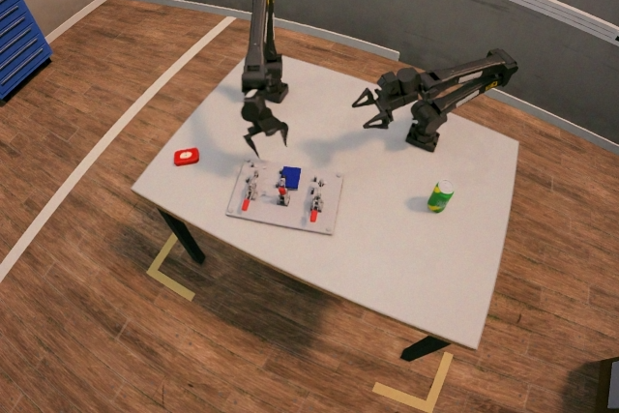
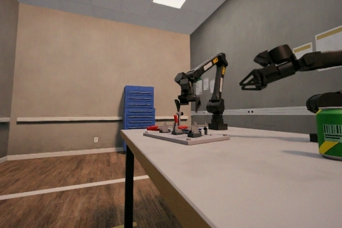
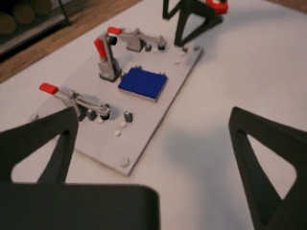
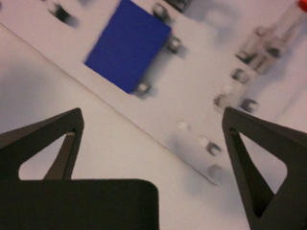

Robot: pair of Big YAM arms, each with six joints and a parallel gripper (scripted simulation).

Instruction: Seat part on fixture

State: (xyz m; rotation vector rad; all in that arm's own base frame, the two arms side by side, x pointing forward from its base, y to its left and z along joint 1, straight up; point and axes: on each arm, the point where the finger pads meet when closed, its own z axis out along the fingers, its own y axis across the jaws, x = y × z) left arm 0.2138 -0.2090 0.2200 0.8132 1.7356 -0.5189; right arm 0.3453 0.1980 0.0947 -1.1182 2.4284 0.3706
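Note:
A blue flat part [image 1: 290, 176] lies on the back half of the grey fixture plate [image 1: 284, 195], behind the middle toggle clamp [image 1: 282, 195]. Small blocks and pads stand around the part [image 4: 128, 45]. My right gripper [image 1: 267, 140] is open and empty, hovering just above the plate's back edge, left of the part. The right wrist view shows the part close below, ahead of the fingers. My left gripper [image 1: 369, 109] is open and empty, high above the table and well to the right of the fixture. Its wrist view shows the part [image 3: 143, 84] from afar.
Three red-handled toggle clamps stand on the plate, the middle one with its handle raised [image 3: 106, 57]. A red flat object [image 1: 186, 156] lies near the table's left edge. A green can [image 1: 439, 195] stands at the right. A blue drawer cabinet [image 2: 139, 109] stands beyond the table.

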